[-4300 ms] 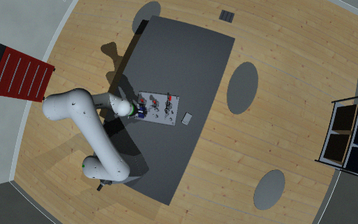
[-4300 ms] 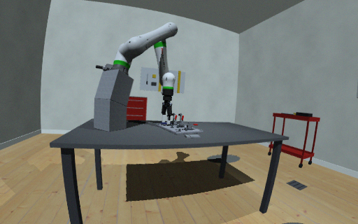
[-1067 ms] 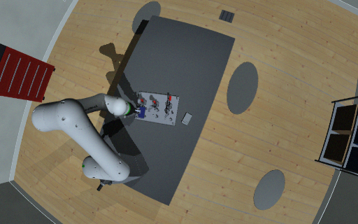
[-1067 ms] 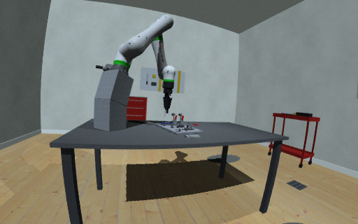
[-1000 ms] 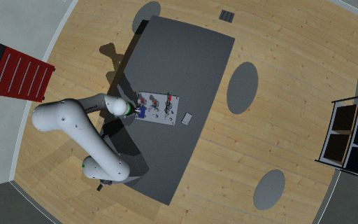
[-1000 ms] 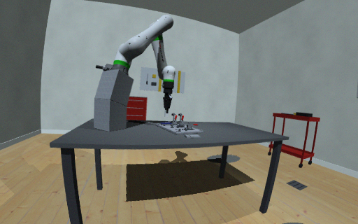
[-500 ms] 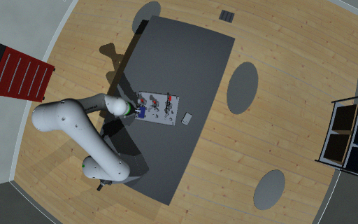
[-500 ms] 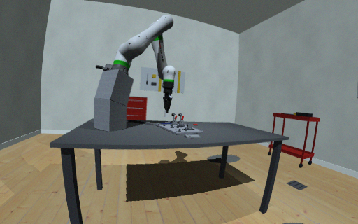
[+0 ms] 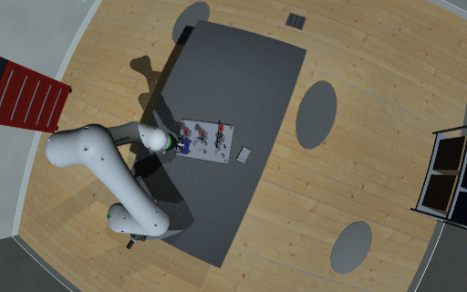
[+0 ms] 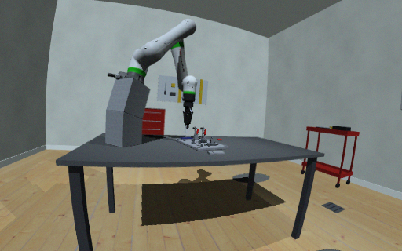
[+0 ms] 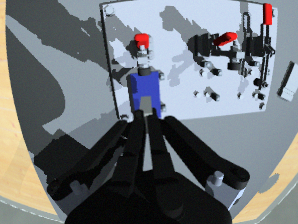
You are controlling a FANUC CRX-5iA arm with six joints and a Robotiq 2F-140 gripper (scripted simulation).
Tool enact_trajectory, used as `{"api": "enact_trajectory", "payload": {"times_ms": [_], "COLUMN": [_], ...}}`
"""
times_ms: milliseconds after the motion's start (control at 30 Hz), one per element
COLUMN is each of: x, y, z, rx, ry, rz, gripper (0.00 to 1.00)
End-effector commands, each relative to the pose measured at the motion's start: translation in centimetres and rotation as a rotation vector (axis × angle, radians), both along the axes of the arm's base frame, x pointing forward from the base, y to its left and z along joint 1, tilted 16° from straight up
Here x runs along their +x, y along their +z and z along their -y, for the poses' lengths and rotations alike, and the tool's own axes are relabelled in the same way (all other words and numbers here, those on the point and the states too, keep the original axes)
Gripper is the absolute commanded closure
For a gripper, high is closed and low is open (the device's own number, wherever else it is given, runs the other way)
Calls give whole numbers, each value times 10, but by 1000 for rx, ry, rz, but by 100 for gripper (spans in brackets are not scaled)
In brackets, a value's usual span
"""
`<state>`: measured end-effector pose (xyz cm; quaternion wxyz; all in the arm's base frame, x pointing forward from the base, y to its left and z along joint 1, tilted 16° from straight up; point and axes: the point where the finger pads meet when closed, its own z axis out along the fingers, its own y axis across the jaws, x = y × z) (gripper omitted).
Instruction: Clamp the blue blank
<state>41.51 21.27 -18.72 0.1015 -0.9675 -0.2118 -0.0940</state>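
Observation:
The blue blank [image 11: 145,91] lies in the nest at the left end of the pale fixture plate [image 11: 180,56], below that nest's clamp with a red handle [image 11: 141,43]. It also shows in the overhead view [image 9: 185,146]. My gripper [image 11: 146,104] is shut on nothing, fingers together, and hangs above the near end of the blank; from the side it [image 10: 187,125] is clearly above the plate [image 10: 202,143]. The grey finished part [image 9: 243,154] lies flat on the table to the right of the plate, and shows at the right edge of the wrist view [image 11: 286,79].
Two more clamps with red handles [image 11: 229,39] [image 11: 266,16] stand on the middle and right nests of the plate. The robot's grey pedestal [image 10: 126,114] stands at the table's back left. A red cart [image 10: 331,150] stands off to the right on the floor.

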Motion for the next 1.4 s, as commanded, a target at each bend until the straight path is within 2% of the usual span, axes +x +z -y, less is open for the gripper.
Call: {"api": "enact_trajectory", "payload": {"times_ms": [0, 233, 500, 733, 900, 1367], "x": [1, 0, -16, -51, -67, -70], "y": [-3, -5, -8, -17, -21, -29], "z": [-1, -1, 6, 22, 28, 28], "rx": [0, 0, 0, 0, 0, 0], "ry": [0, 0, 0, 0, 0, 0], "rz": [0, 0, 0, 0, 0, 0], "gripper": [100, 100, 100, 100, 100, 100]}}
